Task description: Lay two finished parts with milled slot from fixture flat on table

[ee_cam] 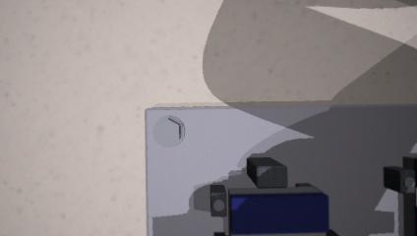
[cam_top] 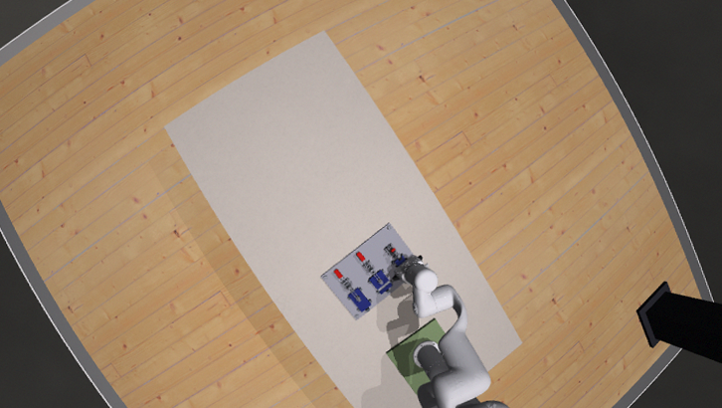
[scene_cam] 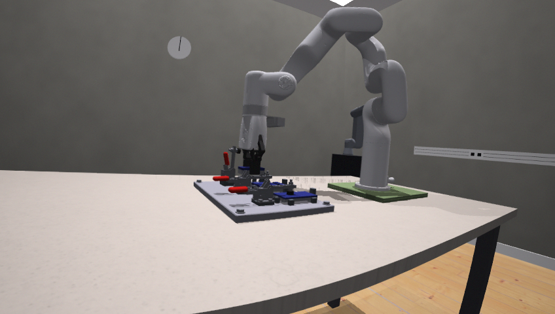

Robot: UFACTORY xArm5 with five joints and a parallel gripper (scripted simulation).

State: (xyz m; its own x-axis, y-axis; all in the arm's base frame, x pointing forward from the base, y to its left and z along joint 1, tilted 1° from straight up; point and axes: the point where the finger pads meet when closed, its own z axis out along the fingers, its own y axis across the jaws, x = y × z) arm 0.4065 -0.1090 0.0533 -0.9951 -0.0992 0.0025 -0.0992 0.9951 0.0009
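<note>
The fixture plate (cam_top: 378, 242) (scene_cam: 218, 198) (ee_cam: 172, 167) has three nests. My gripper (scene_cam: 250, 169) is shut on a blue-topped part (cam_top: 400, 261) (scene_cam: 242, 168) (ee_cam: 279, 214) from the far nest and holds it level, a little above its nest. Fingertips are hidden in the wrist view; no slot is visible on this part. The far clamp (scene_cam: 233, 158) stands open, its red handle (scene_cam: 226, 158) up. The middle part (cam_top: 378, 279) (scene_cam: 268, 183) shows a pale line and lies under its closed clamp. The near part (cam_top: 358, 300) (scene_cam: 302, 194) lies under its closed clamp; no slot is visible.
Dark stop blocks (ee_cam: 267, 173) (scene_cam: 312, 191) surround the nests. The two closed clamps' red handles (cam_top: 338, 273) (cam_top: 360, 256) (scene_cam: 238, 189) (scene_cam: 220, 178) lie low over the plate. The green base mat (cam_top: 438, 328) (scene_cam: 412, 193) is behind the fixture, on the table (cam_top: 300, 148) (scene_cam: 116, 241).
</note>
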